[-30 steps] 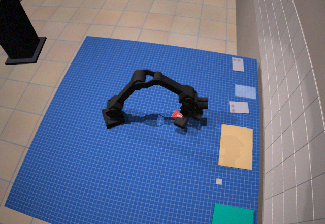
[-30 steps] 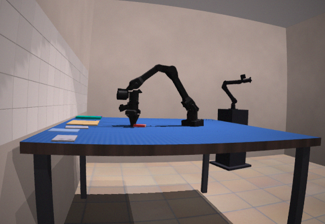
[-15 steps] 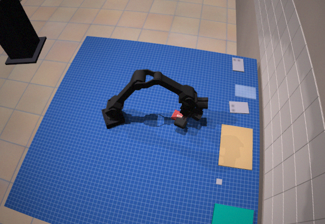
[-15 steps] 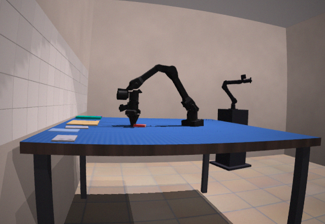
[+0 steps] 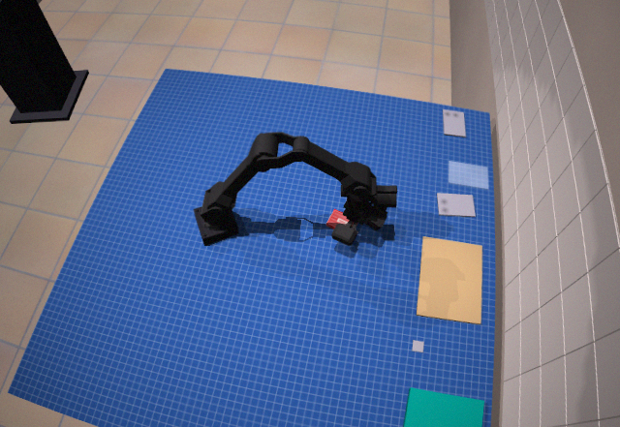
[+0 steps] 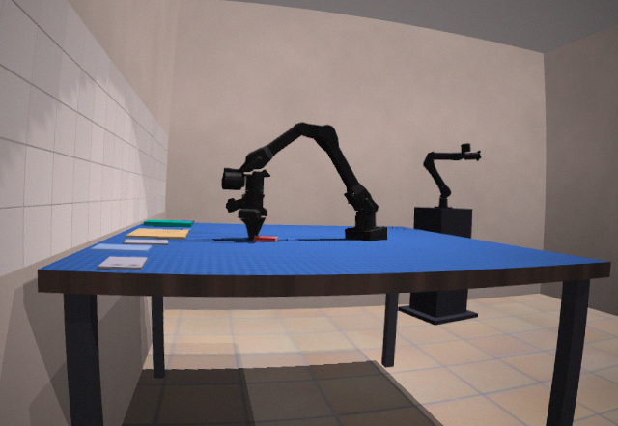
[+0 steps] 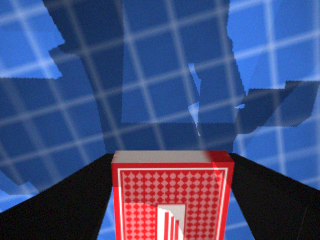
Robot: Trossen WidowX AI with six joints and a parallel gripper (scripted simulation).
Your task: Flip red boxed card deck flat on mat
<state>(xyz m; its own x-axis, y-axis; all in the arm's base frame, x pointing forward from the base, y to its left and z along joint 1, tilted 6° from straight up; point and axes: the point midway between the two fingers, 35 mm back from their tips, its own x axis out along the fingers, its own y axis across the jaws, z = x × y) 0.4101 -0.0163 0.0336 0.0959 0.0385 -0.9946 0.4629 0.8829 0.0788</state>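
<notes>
The red boxed card deck (image 5: 337, 218) lies low on the blue grid mat (image 5: 250, 262), a little right of the middle. In the exterior view the deck (image 6: 264, 238) looks flat on the mat. My gripper (image 5: 352, 226) points down at the deck's near end, with its tips (image 6: 251, 234) at mat height. In the wrist view the deck (image 7: 172, 197) shows its red diamond-patterned face between my two black fingers, one (image 7: 60, 200) on its left and one (image 7: 275, 200) on its right. The fingers are open and stand close along the deck's long sides. I cannot tell whether they touch it.
Flat patches lie along the mat's right edge: two grey cards (image 5: 453, 122) (image 5: 454, 204), a pale blue patch (image 5: 468, 174), a tan sheet (image 5: 449, 279), a small grey square (image 5: 418, 346) and a teal sheet (image 5: 444, 408). A tiled wall (image 5: 550, 187) borders that side. A black pedestal (image 6: 442, 221) carries a second arm beyond the table.
</notes>
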